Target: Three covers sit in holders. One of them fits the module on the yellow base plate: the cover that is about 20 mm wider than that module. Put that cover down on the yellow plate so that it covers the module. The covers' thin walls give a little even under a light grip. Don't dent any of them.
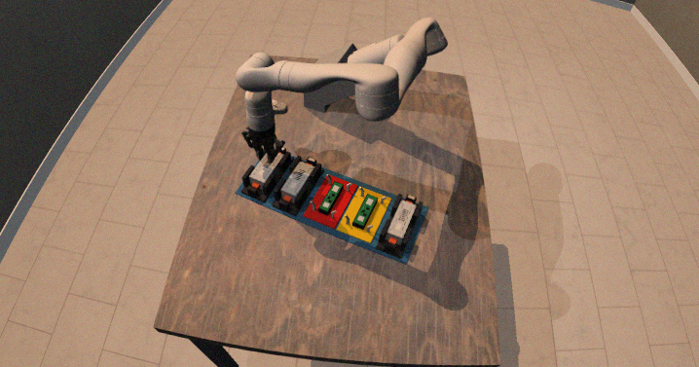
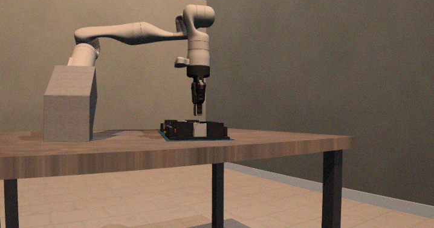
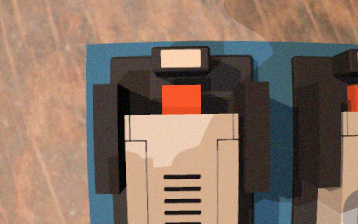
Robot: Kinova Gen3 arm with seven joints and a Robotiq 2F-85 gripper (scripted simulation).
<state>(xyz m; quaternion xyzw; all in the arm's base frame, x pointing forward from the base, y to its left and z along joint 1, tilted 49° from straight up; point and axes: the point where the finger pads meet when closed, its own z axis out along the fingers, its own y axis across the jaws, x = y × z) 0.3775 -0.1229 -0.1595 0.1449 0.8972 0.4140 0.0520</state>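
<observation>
Three pale covers with black slots sit in black holders: one at the left end [image 1: 264, 171] [image 2: 199, 129] [image 3: 182, 160], one beside it [image 1: 296, 181] [image 3: 356, 150], and one at the right end [image 1: 401, 219]. The yellow plate [image 1: 360, 234] carries a green module [image 1: 364, 211] with small posts around it. My gripper [image 1: 268, 156] [image 2: 197, 114] is partly open and empty, pointing down above the left-end cover, with a gap between fingertips and cover. The fingertips are not visible in the wrist view. No cover is on the yellow plate.
A red plate [image 1: 324, 220] with another green module [image 1: 330, 199] lies between the second holder and the yellow plate. The holders' dark side walls [image 3: 106, 140] [image 3: 256, 140] stand beside the left-end cover. All stand on a blue base [image 1: 293, 212] [image 3: 280, 150].
</observation>
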